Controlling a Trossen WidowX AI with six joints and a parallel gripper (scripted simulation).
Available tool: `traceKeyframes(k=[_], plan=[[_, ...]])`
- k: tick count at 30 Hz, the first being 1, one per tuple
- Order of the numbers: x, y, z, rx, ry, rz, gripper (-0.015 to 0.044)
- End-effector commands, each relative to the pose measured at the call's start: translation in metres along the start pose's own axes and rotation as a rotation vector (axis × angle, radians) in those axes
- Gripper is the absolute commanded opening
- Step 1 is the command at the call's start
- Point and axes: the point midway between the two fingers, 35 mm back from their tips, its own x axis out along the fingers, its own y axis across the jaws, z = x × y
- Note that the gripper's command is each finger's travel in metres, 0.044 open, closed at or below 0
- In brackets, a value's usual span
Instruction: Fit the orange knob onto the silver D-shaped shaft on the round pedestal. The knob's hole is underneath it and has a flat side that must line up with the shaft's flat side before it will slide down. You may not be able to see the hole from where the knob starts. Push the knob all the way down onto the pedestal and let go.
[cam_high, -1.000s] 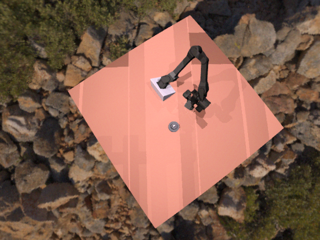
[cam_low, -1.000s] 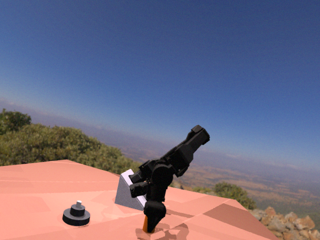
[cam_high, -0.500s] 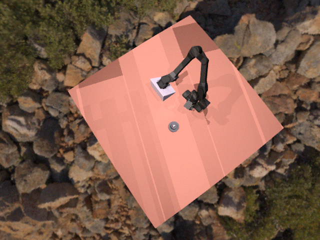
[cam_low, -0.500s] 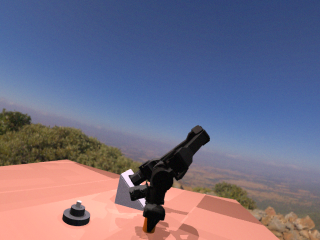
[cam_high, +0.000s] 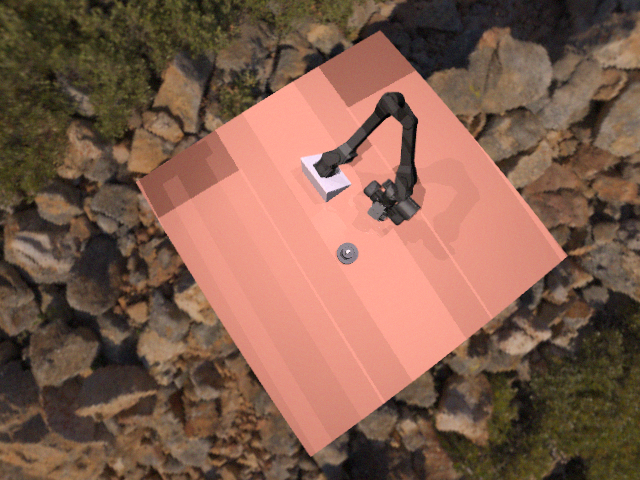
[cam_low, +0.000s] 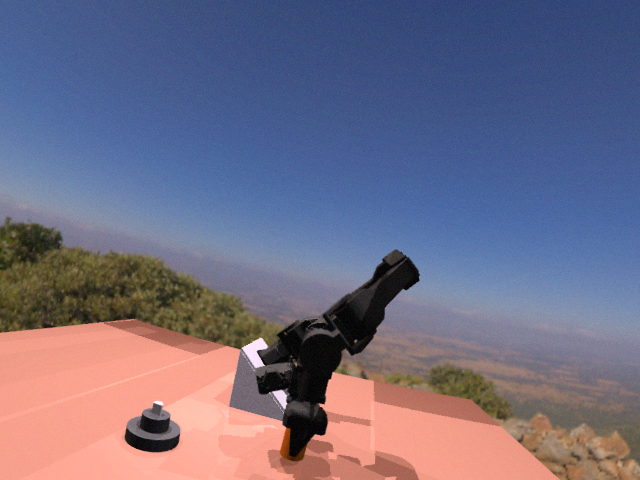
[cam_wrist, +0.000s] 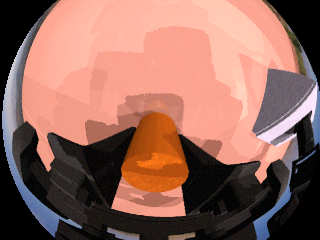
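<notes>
Desk (cam_high: 268, 248) (cam_low: 77, 372) (cam_wrist: 70, 65), salmon pink with darker bands of shade, spreads beneath everything. Black arm (cam_high: 408, 142) (cam_low: 361, 315) (cam_wrist: 304, 132) bends over it from a pale, slope-topped block (cam_high: 337, 189) (cam_low: 253, 395) (cam_wrist: 286, 97), which in the exterior view lies beyond the tool (cam_high: 383, 190) (cam_low: 297, 448) (cam_wrist: 156, 135). That tool points downward, its fingers closed on both sides of the orange knob (cam_high: 383, 190) (cam_low: 285, 445) (cam_wrist: 155, 150). In the exterior view, the dark round pedestal (cam_high: 339, 253) (cam_low: 152, 439) stands at near left, well apart from the knob to its right. Knob is upright, low over the desk; whether it touches, I cannot tell. Smallest is the silver shaft (cam_high: 347, 252) (cam_low: 158, 407), bare atop the pedestal.
</notes>
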Motion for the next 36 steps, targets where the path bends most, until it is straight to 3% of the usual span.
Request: traceKeyframes(k=[1,19,27,36], plan=[[-0.020,0.007,0.004,-0.010,-0.015,0.013,0.0000],[-0.126,-0.001,-0.002,0.025,0.031,-0.004,0.0000],[-0.130,-0.002,-0.001,0.030,0.031,0.023,0.0000],[-0.147,-0.003,0.007,0.039,0.023,0.220,0.0000]])
